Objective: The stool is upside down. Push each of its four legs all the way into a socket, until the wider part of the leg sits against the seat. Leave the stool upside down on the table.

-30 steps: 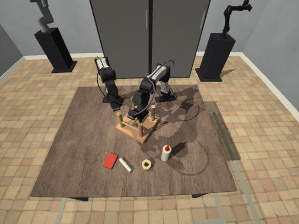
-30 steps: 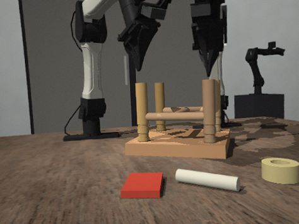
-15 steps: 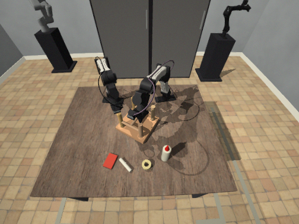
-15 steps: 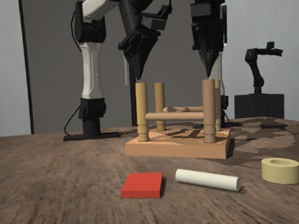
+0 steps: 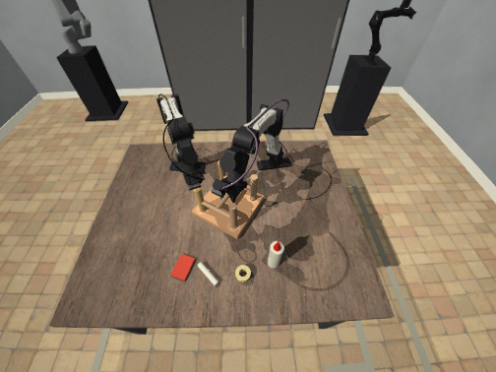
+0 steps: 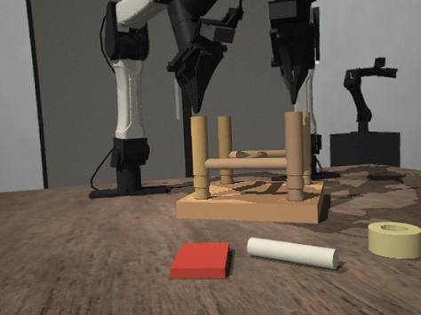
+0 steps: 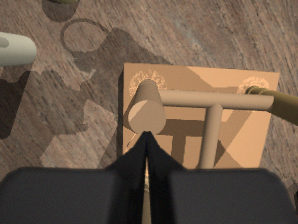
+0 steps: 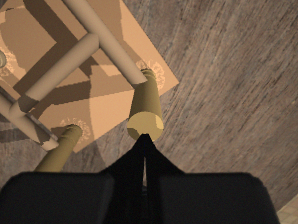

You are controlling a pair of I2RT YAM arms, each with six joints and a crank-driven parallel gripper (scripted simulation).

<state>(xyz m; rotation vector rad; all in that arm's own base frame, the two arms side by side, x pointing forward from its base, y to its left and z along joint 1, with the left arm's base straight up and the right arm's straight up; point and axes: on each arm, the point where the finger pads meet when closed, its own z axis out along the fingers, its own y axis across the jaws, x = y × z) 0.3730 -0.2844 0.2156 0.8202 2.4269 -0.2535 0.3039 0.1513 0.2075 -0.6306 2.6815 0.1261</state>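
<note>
The upside-down seat (image 5: 217,222) (image 6: 247,211) (image 7: 242,155) (image 8: 112,112) lies on the table with four upright legs joined by crossbars. The pinkish-brown leg (image 5: 233,218) (image 6: 293,141) (image 7: 147,116) and the near yellowish leg (image 5: 199,201) (image 6: 199,145) (image 8: 145,122) show narrower bands just above the seat. Far legs are a back-left leg (image 6: 225,144) and a partly hidden leg (image 6: 307,141). My left gripper (image 6: 293,102) (image 7: 147,134) is shut and empty, pointing down just above the pinkish-brown leg. My right gripper (image 6: 197,111) (image 8: 145,136) is shut and empty, just above the near yellowish leg.
A red block (image 5: 183,267) (image 6: 201,259), a white cylinder (image 5: 209,274) (image 6: 292,252), a yellow ring (image 5: 238,274) (image 6: 395,245) and a white bottle (image 5: 275,257) with a red tip stand or lie in front of the stool. The two arms are close together over the seat.
</note>
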